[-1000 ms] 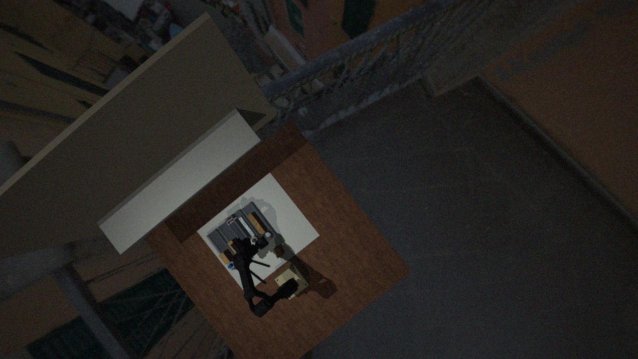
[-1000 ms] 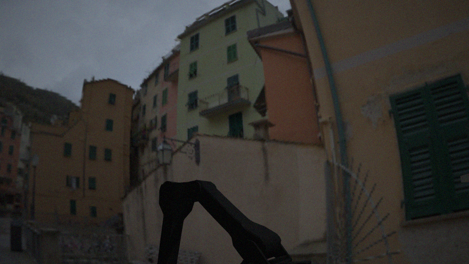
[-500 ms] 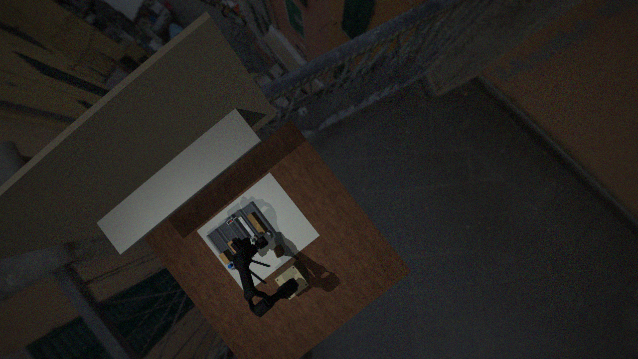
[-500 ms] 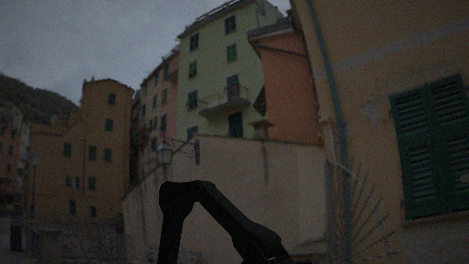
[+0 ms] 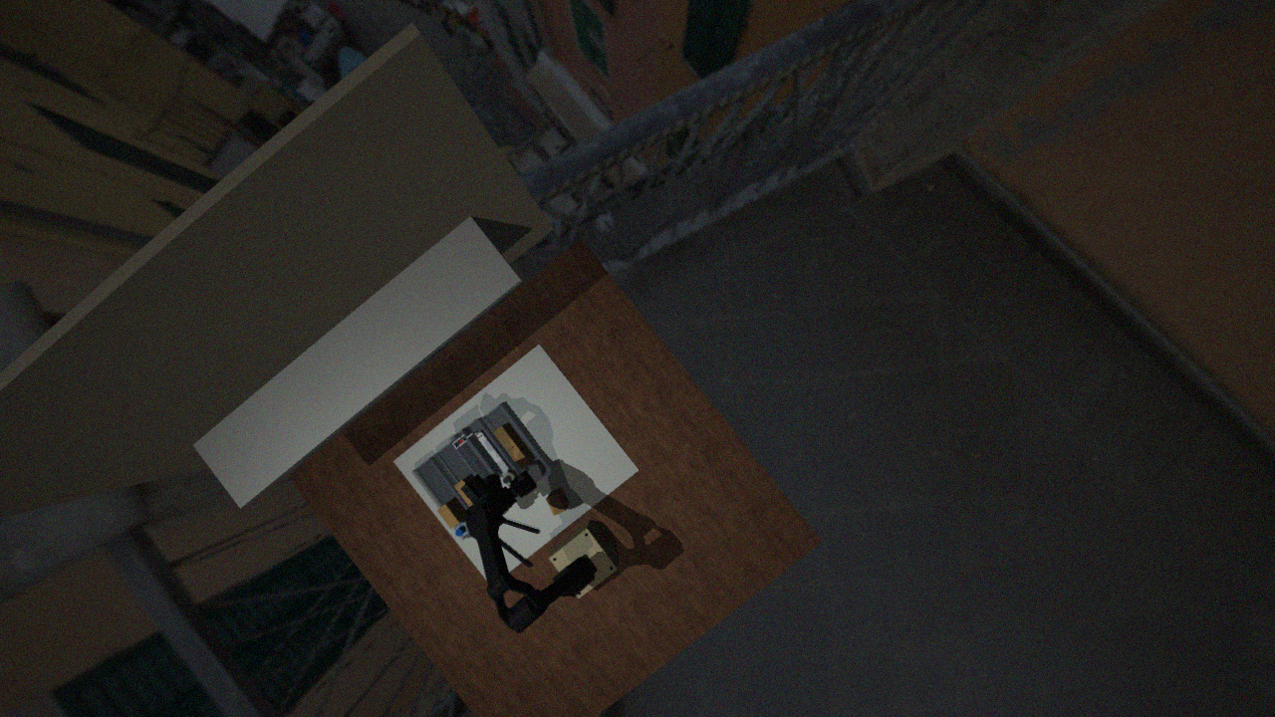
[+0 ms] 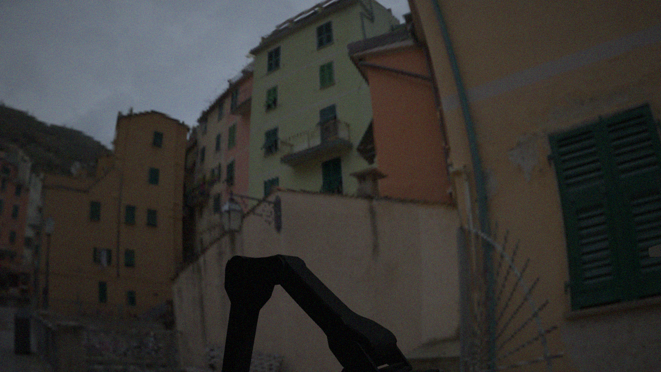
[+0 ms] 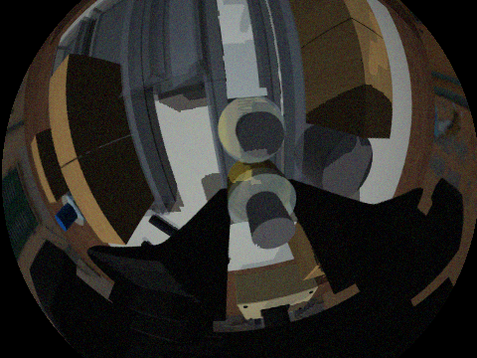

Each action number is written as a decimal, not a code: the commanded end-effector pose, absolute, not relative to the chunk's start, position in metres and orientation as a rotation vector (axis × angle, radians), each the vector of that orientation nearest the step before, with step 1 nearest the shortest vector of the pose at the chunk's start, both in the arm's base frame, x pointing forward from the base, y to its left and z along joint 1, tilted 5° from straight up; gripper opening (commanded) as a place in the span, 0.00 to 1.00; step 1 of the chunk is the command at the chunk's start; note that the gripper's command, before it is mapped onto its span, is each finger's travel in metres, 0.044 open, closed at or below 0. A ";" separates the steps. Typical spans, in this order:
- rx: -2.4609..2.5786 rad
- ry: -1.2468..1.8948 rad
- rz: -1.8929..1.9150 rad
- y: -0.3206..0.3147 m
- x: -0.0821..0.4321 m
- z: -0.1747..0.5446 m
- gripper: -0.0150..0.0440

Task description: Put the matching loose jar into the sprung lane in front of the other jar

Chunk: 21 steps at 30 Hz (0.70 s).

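Observation:
In the wrist view my gripper [image 7: 256, 190] is shut on a clear jar [image 7: 237, 203] with a dark grey lid and yellowish contents. It holds the jar upright at the front end of the sprung lane [image 7: 216, 119]. A similar clear jar [image 7: 227, 130], also grey-lidded and yellowish, stands in the lane directly behind it, against the white pusher [image 7: 242, 80]. The two jars look close together; whether they touch, and how high the held jar's base is, I cannot tell. The front stop is hidden. The exterior view shows only the arm's upper links.
A wide grey cylinder [image 7: 350, 164] stands right of the lane. Tan boxes [image 7: 94, 144] [image 7: 333, 45] stand in the lanes on both sides. A blue-topped object [image 7: 68, 216] [image 5: 460, 530] is at the far left. A tan block [image 5: 557, 499] lies near the robot's base plate [image 5: 563, 560].

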<state>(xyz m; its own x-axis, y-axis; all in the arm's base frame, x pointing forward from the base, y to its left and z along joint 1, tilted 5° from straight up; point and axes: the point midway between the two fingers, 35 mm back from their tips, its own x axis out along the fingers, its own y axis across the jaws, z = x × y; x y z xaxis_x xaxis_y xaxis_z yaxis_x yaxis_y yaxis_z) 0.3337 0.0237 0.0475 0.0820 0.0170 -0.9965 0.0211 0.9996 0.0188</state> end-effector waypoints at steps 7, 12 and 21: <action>0.026 1.463 0.000 0.024 0.340 0.046 0.25; 0.026 1.463 0.000 0.024 0.340 0.045 0.25; 0.026 1.463 0.000 0.024 0.340 0.042 0.25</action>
<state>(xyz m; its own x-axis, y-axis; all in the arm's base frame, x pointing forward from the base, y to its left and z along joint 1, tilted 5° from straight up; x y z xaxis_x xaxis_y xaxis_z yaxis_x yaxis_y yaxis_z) 0.3340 0.0238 0.0418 0.0828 0.0171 -0.9964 0.0208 0.9996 0.0188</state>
